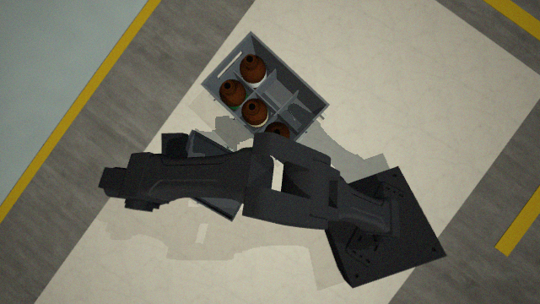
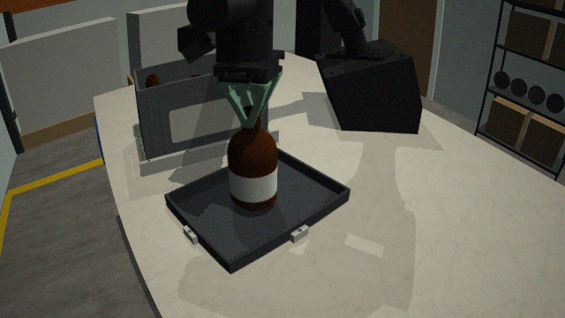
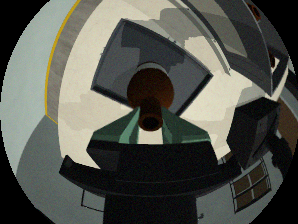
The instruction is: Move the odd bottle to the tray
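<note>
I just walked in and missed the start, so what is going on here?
The single arm's gripper is shut on the neck of a brown bottle with a white label, which stands upright in the dark tray on the table. Behind the tray is the grey crate, where four more brown bottles stand in their compartments. The gripper has not let go yet.

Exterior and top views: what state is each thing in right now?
Gripper: shut on the bottle neck.
White-labelled bottle: upright, base on the tray.
Tray: on the table, holds one bottle.
Crate: four bottles standing inside, two compartments vacant.
</note>
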You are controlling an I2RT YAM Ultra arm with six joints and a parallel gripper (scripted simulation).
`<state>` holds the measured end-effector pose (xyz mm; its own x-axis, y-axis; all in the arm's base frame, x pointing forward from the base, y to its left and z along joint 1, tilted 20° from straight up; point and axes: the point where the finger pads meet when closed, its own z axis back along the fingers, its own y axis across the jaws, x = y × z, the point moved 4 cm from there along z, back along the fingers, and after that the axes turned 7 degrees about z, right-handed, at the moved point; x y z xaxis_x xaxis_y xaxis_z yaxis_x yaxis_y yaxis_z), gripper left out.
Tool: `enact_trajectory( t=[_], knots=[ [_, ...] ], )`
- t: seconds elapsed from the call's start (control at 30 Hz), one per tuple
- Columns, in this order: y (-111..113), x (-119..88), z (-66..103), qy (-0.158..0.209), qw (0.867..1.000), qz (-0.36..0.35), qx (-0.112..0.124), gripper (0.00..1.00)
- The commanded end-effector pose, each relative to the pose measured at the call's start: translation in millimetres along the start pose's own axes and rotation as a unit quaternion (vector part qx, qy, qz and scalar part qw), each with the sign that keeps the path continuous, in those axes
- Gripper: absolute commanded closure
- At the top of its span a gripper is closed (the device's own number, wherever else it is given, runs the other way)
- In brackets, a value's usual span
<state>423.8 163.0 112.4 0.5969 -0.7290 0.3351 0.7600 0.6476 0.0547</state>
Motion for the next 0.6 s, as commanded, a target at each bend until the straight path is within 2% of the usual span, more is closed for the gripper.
enact_trajectory(
  t=[0.0,0.07,0.3,0.33,0.4,0.57],
  knots=[
    [-0.1,2.6,13.3,-0.009,1.000,0.001,0.016,1.00],
    [2.3,3.9,17.1,-0.010,1.000,0.000,0.021,1.00],
    [0.3,1.9,12.8,-0.009,1.000,0.002,0.016,1.00],
    [6.2,6.9,22.1,-0.012,1.000,-0.003,0.028,1.00],
    [8.5,7.9,21.9,-0.014,0.999,-0.005,0.034,1.00],
    [7.0,7.8,21.5,-0.013,0.999,-0.004,0.030,1.00]
  ],
)
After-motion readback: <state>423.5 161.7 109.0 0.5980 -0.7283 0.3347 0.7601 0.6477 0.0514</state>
